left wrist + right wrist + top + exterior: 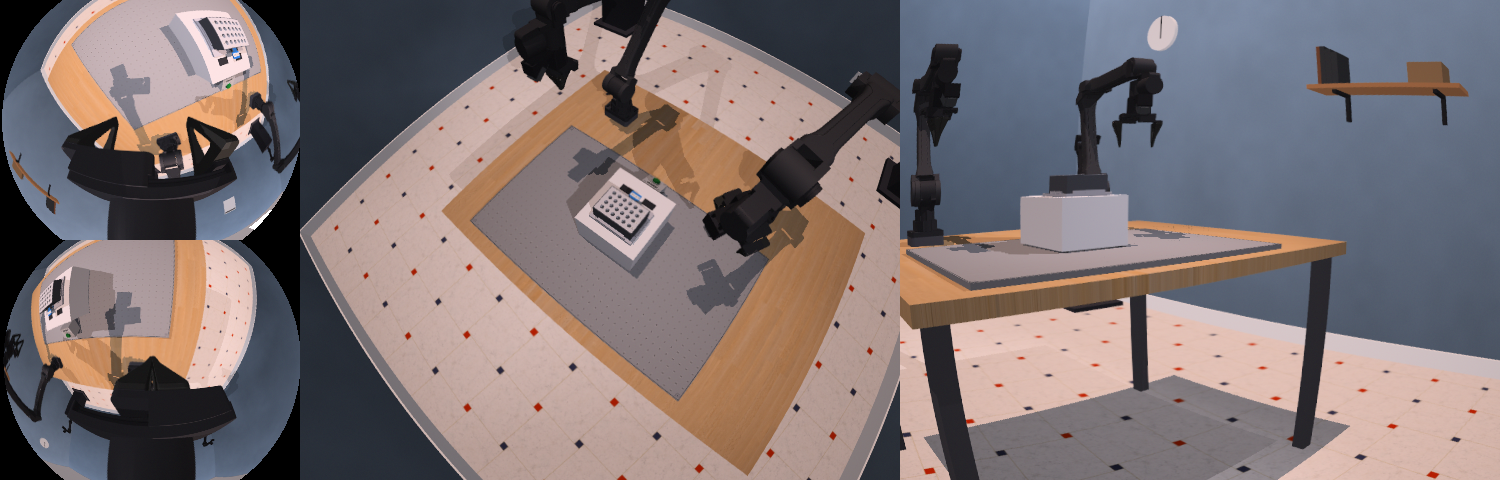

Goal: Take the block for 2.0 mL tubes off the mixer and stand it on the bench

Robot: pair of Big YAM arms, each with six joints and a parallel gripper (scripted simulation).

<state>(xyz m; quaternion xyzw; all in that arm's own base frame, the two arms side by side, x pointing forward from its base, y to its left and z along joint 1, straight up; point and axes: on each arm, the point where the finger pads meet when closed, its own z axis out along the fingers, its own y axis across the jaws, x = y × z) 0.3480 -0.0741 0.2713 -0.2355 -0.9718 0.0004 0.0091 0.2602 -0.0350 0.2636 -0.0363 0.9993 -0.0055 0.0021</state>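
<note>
The block (621,210) (1078,184) (231,31) (47,294), with a light top full of round holes and dark sides, sits level on the mixer. The white mixer (661,202) (1095,220) (192,45) (79,290) stands on the grey mat. The lever and the lip cannot be made out clearly. My left gripper (727,244) (1136,146) (152,119) is open and empty, high in the air to one side of the mixer. My right gripper (561,88) (936,145) (152,358) is shut and empty, high on the mixer's other side.
The grey mat (540,230) (1200,247) lies on the wooden table (790,320) (1125,287). A small box with a green button (656,180) (228,86) (68,335) is beside the mixer's display side. A wall shelf (1385,90) is far off.
</note>
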